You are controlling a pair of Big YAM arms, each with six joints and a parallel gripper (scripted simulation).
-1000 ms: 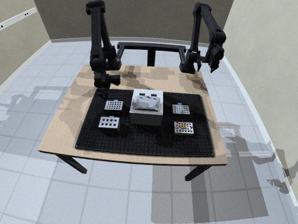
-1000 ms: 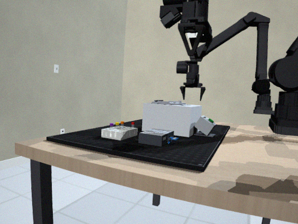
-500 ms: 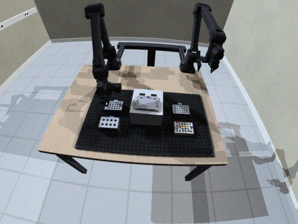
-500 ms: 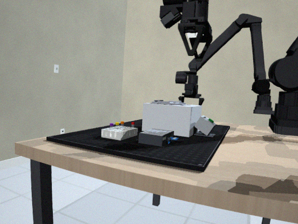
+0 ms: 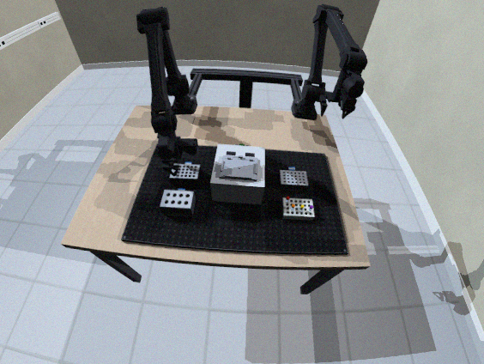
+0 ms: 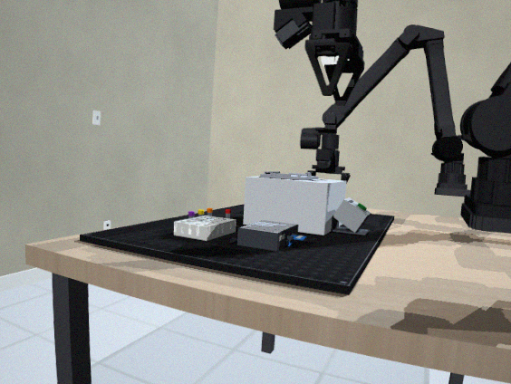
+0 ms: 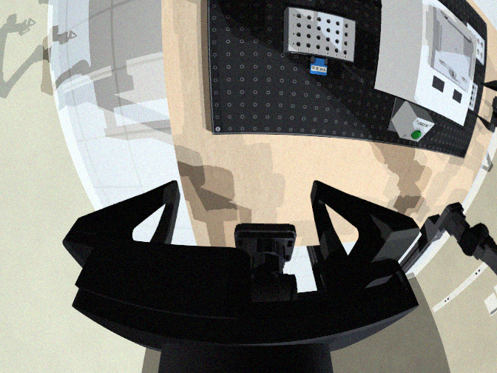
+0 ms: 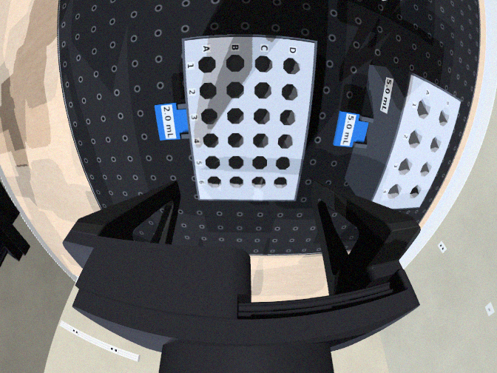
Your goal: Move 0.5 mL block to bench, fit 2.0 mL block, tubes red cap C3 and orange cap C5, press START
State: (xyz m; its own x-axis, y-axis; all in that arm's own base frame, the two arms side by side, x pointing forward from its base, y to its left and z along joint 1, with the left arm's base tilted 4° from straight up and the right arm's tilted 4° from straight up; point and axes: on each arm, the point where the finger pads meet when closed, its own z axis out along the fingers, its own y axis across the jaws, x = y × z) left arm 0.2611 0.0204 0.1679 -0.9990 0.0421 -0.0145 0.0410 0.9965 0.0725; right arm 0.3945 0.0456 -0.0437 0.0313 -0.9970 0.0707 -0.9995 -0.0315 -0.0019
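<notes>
Centre of the right-wrist frame, on the black mat: the 2.0 mL block, below and beyond the open right gripper, with nothing between the fingers. At upper right in the top view, well apart from that block, the left gripper, also open and unladen.

At right in the top view, tubes upright in a pale rack: red cap toward the upper left, then orange cap, yellow and purple. Dark bores lettered A to D and numbered 1 to 6 in the 2.0 mL block, flat and pale-topped, blue lever at its front.

Lower left in the top view, the 5.0 mL block; mid-frame, the white mixer; at right, above the rack, the 0.5 mL block. Beneath all, the wooden desk.
</notes>
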